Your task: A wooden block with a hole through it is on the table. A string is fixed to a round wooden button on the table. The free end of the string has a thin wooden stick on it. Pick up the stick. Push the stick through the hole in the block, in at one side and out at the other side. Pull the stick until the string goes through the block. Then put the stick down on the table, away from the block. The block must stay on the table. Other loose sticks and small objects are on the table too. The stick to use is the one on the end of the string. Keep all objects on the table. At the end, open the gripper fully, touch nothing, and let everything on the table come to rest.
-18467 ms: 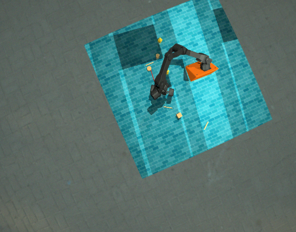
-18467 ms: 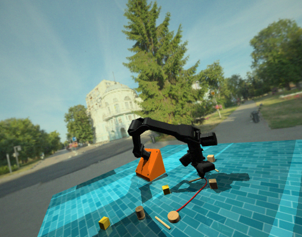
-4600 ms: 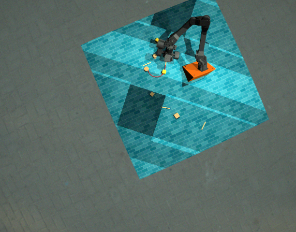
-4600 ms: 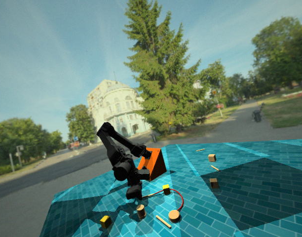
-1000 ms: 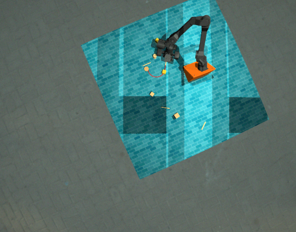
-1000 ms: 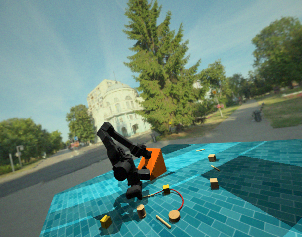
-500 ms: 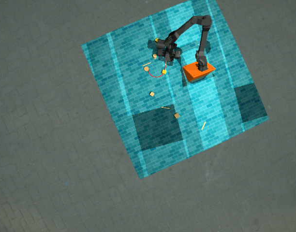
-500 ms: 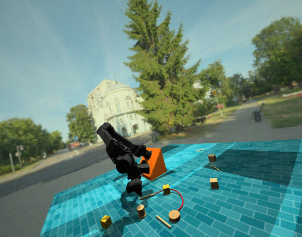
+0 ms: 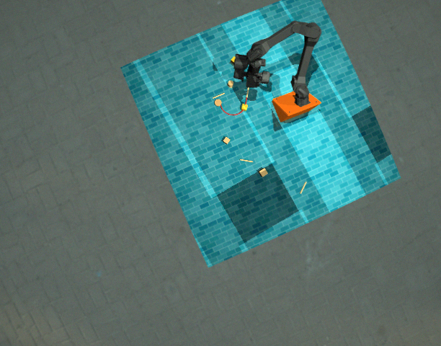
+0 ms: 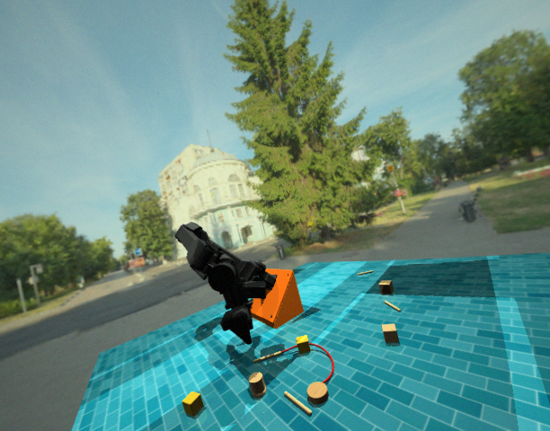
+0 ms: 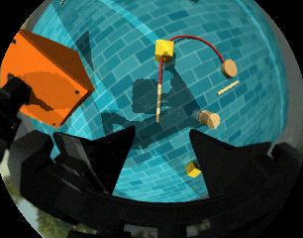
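Observation:
The yellow block (image 9: 244, 107) (image 10: 303, 344) (image 11: 164, 51) stands on the table. The red string (image 9: 232, 114) (image 10: 332, 364) (image 11: 188, 37) curves from the round wooden button (image 9: 217, 102) (image 10: 317, 392) (image 11: 230, 68) to one side of the block and comes out at the opposite side. There it joins the thin wooden stick (image 9: 247, 92) (image 10: 268, 356) (image 11: 158, 101), which lies on the table away from the block. My gripper (image 10: 248, 341) (image 11: 162, 131) is open and empty, raised above the table near the stick's free end. The arm hides its fingertips in the top view.
A loose stick (image 9: 218, 95) (image 10: 297, 402) (image 11: 228, 87) lies by the button. A wooden cylinder (image 9: 230, 83) (image 10: 256, 384) (image 11: 209, 119) and another yellow block (image 9: 233, 59) (image 10: 192, 403) (image 11: 193, 169) stand nearby. Farther off are two wooden blocks (image 9: 226, 140) (image 9: 263, 172) and two sticks (image 9: 246, 160) (image 9: 303, 187).

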Robot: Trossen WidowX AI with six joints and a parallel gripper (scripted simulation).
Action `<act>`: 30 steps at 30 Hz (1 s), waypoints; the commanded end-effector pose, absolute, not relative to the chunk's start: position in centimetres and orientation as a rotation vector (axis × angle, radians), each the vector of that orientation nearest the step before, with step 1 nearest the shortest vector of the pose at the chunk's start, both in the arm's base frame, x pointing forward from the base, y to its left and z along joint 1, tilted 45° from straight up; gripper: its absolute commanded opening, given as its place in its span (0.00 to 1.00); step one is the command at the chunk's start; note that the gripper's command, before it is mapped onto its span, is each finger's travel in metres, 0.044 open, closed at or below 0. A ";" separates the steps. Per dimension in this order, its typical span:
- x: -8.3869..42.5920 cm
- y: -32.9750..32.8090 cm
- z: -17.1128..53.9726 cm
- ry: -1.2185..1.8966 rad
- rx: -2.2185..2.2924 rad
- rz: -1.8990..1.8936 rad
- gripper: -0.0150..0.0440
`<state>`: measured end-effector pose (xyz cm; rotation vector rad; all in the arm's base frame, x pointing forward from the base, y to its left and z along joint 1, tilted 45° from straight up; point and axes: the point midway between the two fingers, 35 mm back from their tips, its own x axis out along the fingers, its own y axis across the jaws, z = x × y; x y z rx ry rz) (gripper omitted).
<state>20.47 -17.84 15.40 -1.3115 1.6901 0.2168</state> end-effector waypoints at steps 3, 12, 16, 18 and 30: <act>20.6 -15.8 17.4 1.689 -1.311 0.214 1.00; 20.7 -16.0 17.1 1.685 -1.312 0.221 1.00; 20.7 -16.0 17.1 1.685 -1.312 0.221 1.00; 20.7 -16.0 17.1 1.685 -1.312 0.221 1.00; 20.7 -16.0 17.1 1.685 -1.312 0.221 1.00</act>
